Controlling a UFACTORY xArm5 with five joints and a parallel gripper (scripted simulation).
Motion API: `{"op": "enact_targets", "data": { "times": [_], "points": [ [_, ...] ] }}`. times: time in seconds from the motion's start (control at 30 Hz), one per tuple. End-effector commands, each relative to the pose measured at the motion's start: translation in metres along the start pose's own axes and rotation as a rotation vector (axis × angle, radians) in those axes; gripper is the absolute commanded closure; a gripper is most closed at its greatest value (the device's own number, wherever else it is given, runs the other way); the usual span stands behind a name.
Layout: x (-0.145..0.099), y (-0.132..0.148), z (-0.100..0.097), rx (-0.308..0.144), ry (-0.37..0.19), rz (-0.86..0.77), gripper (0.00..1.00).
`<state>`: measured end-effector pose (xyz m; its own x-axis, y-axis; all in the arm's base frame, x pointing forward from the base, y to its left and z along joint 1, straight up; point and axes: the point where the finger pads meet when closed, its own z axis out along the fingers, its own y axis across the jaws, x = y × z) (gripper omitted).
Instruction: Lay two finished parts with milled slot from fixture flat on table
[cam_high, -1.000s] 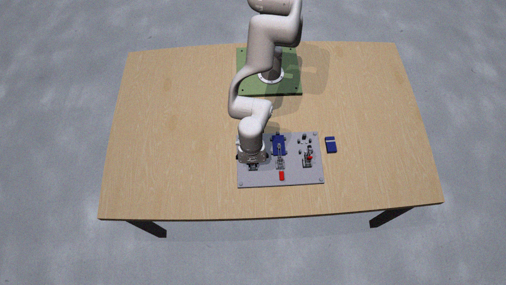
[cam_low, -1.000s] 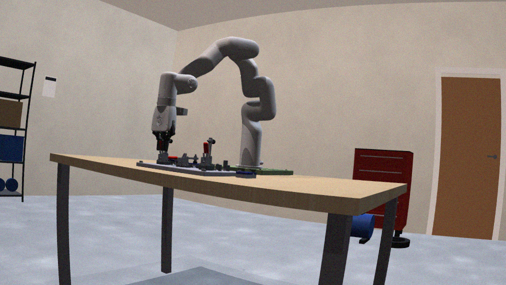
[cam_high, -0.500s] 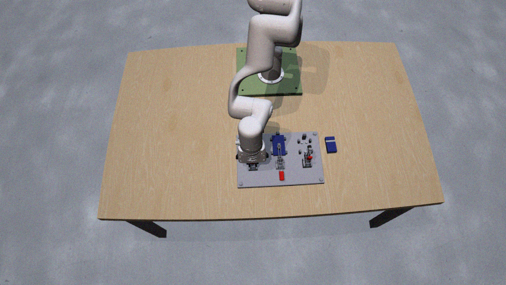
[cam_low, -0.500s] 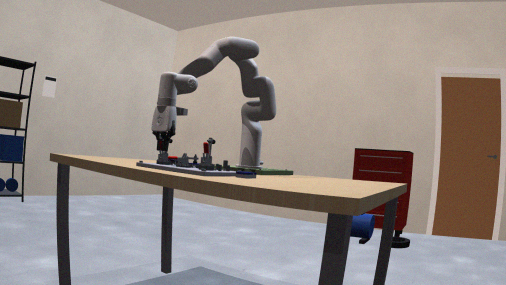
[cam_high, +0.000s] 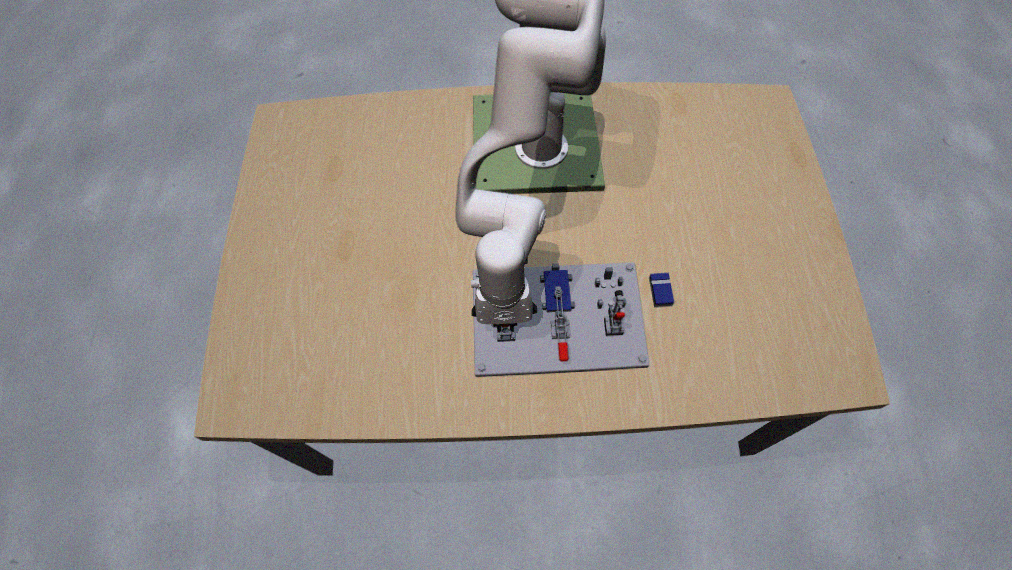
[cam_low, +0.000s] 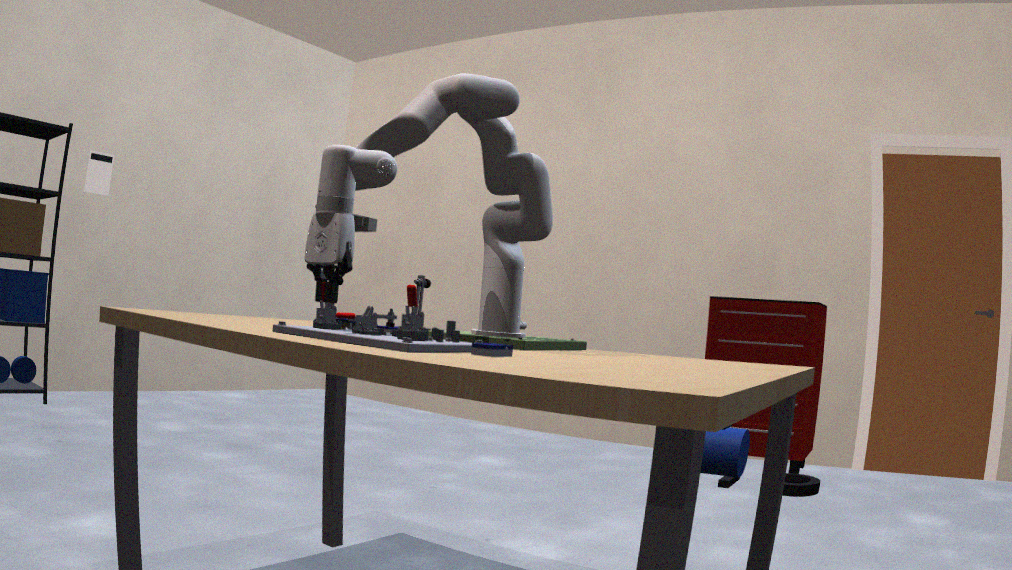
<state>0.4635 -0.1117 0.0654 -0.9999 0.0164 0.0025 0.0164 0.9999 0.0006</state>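
Observation:
A grey fixture plate (cam_high: 553,318) lies near the table's front, and also shows in the side view (cam_low: 375,337). My gripper (cam_high: 504,332) hangs over its left station, shut on that toggle clamp's red handle (cam_low: 325,290), which stands upright. The part at this station is hidden under my wrist. The middle station holds a blue part (cam_high: 556,285), and its red handle (cam_high: 563,351) lies flat. The right station is empty, and its red handle (cam_high: 619,315) stands raised. A blue part with a pale slot (cam_high: 660,288) lies flat on the table right of the plate.
My arm's green base plate (cam_high: 538,145) sits at the back of the table. A red cabinet (cam_low: 764,368) and a black shelf (cam_low: 28,247) stand on the floor away from the table.

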Motion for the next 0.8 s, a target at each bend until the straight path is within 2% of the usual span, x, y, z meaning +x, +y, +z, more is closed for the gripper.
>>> {"op": "enact_targets", "data": {
  "times": [0.0, 0.47, 0.5, 0.77],
  "points": [
    [-0.0008, -0.0002, -0.0015, 0.001, -0.004, 0.000, 1.00],
    [-0.0013, -0.0003, -0.0021, 0.001, -0.005, 0.000, 1.00],
    [-0.0008, -0.0003, -0.0015, 0.001, -0.004, 0.000, 0.52],
    [-0.0017, -0.0004, -0.0023, 0.001, -0.006, 0.000, 0.52]
  ]
}}
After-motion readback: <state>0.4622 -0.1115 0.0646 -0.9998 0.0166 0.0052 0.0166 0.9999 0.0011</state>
